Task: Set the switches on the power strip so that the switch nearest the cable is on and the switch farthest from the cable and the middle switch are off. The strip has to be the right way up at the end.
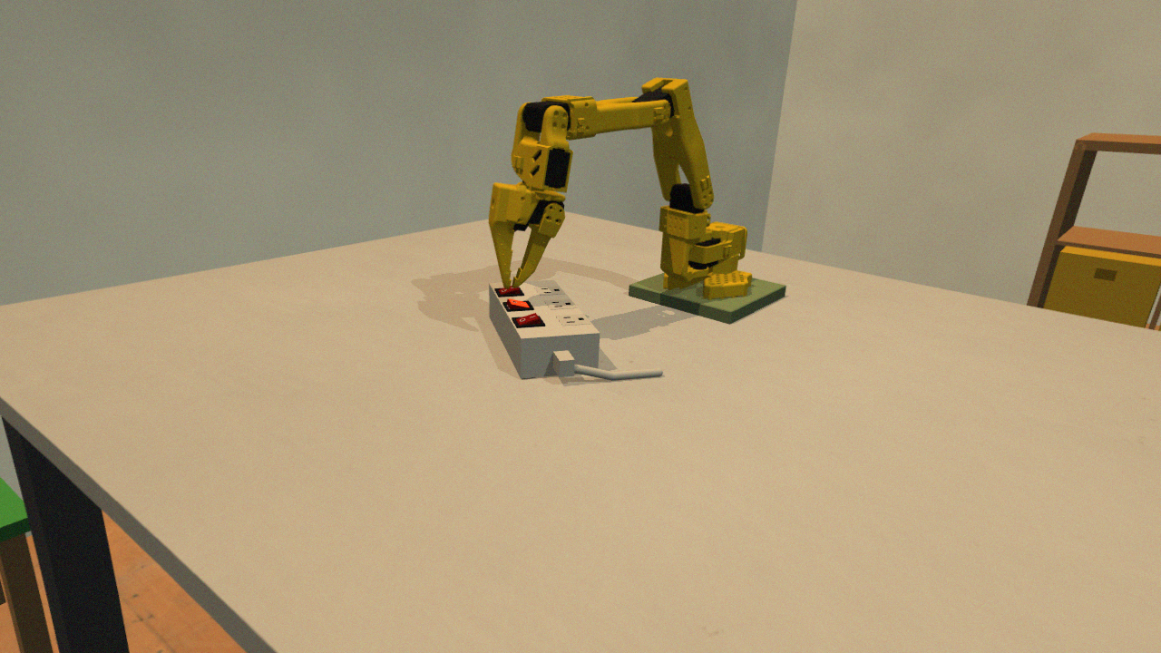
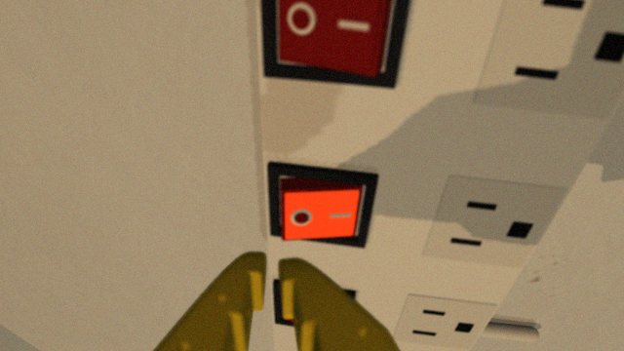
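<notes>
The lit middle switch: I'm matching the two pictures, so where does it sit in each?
Exterior: the middle switch is second in the red row on the power strip, just below the shut gripper.
Wrist: bright orange, centre frame, above the fingers.
Shared landmark: the grey cable.
</notes>
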`<state>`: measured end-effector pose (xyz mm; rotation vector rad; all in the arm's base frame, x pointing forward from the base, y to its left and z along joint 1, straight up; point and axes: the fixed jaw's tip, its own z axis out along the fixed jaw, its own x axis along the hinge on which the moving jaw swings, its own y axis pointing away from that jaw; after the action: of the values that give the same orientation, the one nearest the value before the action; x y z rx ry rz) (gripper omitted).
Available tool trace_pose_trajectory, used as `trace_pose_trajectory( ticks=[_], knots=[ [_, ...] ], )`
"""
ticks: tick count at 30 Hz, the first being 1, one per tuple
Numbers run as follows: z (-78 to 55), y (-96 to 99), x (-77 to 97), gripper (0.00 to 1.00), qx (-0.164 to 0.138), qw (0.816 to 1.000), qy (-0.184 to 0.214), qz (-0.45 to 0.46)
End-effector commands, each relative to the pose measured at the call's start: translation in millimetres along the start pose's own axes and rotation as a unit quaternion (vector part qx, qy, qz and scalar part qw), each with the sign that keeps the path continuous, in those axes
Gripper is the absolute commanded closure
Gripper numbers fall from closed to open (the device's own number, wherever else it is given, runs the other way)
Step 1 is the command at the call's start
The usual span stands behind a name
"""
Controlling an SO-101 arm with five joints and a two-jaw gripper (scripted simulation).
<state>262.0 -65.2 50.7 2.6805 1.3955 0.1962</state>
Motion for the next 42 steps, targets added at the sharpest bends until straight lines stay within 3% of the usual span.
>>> trace_pose_trajectory(
  ticks=[1, 42],
  knots=[
    [-1.2, -1.8, 1.8, 1.00, -0.002, 1.000, 0.002, -0.008],
    [10.8, -4.4, 0.7, 1.00, -0.002, 1.000, 0.002, -0.008]
  ],
)
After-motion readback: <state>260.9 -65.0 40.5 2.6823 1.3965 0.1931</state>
